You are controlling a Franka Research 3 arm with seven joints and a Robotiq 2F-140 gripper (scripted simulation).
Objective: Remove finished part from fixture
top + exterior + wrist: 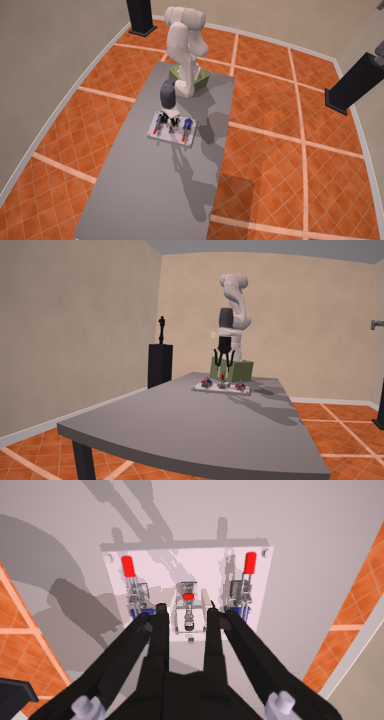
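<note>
Now pincer (186,611) part-open, gripping nothing, above the fixture (116,587) and its raised middle clamp (188,596).

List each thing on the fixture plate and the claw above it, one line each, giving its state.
Claw: partly open, holding nothing, above the middle station.
Middle clamp: red handle upright, flipped open.
Pale part: seated in the middle station.
Left-hand clamp: handle flat, closed on a blue blank.
Right-hand clamp: handle flat, closed on a blue blank.
</note>
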